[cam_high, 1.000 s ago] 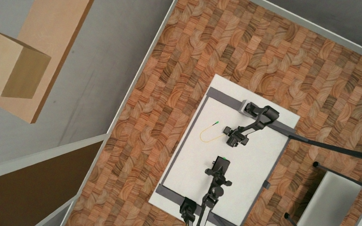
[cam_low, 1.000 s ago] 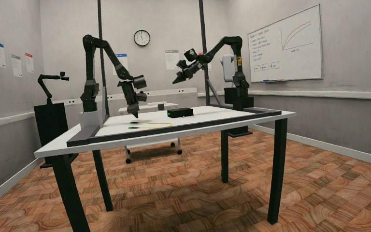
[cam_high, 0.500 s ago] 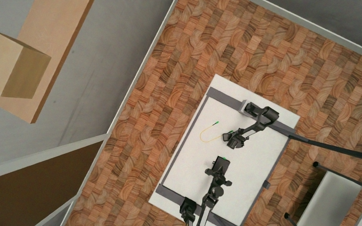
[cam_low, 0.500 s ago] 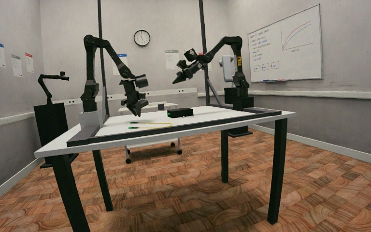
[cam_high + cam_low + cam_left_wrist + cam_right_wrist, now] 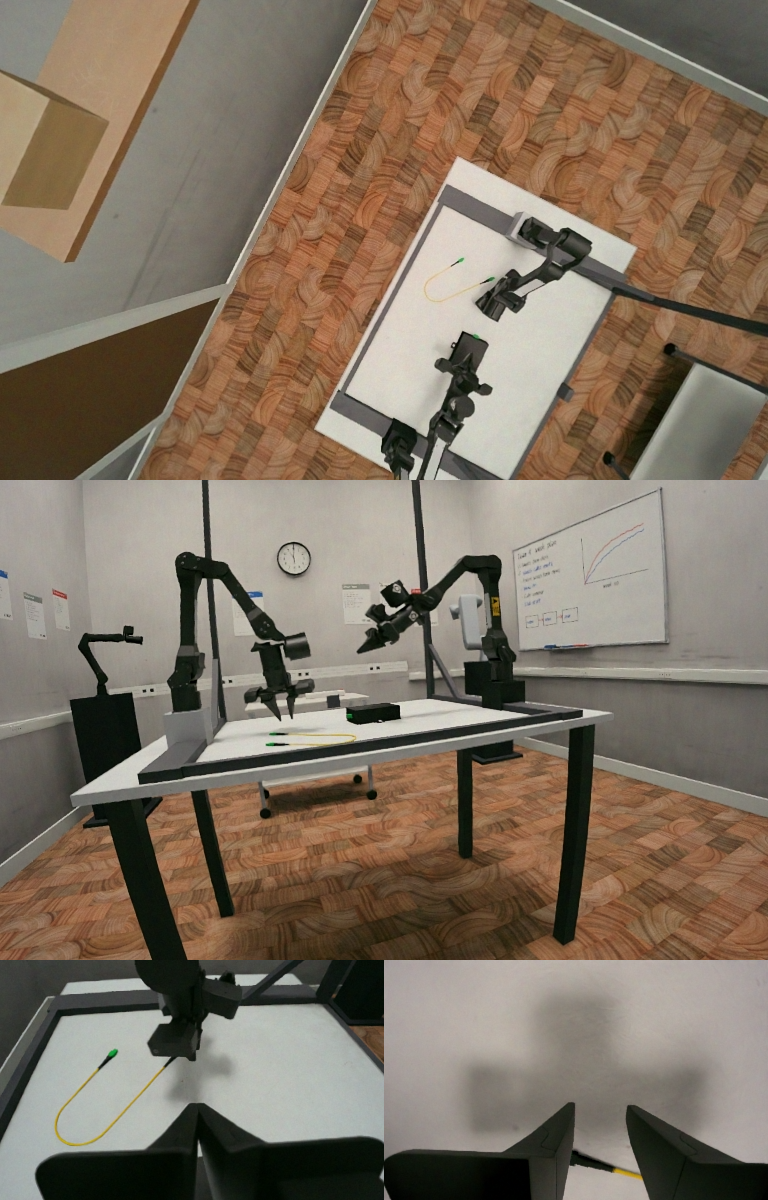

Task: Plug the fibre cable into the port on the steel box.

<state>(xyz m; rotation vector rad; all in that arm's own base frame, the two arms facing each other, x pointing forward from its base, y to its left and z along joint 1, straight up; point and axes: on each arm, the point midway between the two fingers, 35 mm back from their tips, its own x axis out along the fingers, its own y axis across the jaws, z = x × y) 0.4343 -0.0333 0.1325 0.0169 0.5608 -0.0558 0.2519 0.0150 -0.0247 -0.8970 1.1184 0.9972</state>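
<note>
A yellow fibre cable [image 5: 447, 287] lies in a U on the white table, with a green plug at each end [image 5: 458, 260] [image 5: 488, 279]. It also shows in the exterior view [image 5: 317, 738] and in the left wrist view [image 5: 100, 1110]. The dark steel box [image 5: 372, 712] with a green port [image 5: 476, 337] sits mid-table. My right gripper [image 5: 281, 710] hovers just above one cable end, fingers apart and empty. In the right wrist view [image 5: 600, 1110] the cable's black boot [image 5: 589, 1161] lies on the table below the fingers. My left gripper [image 5: 362, 648] [image 5: 196, 1110] is shut and empty, held high above the box.
A dark raised frame [image 5: 362, 746] runs around the work area. Both arm bases stand at opposite table ends [image 5: 523, 226] [image 5: 399, 447]. A rolling cart [image 5: 305, 703] stands behind the table.
</note>
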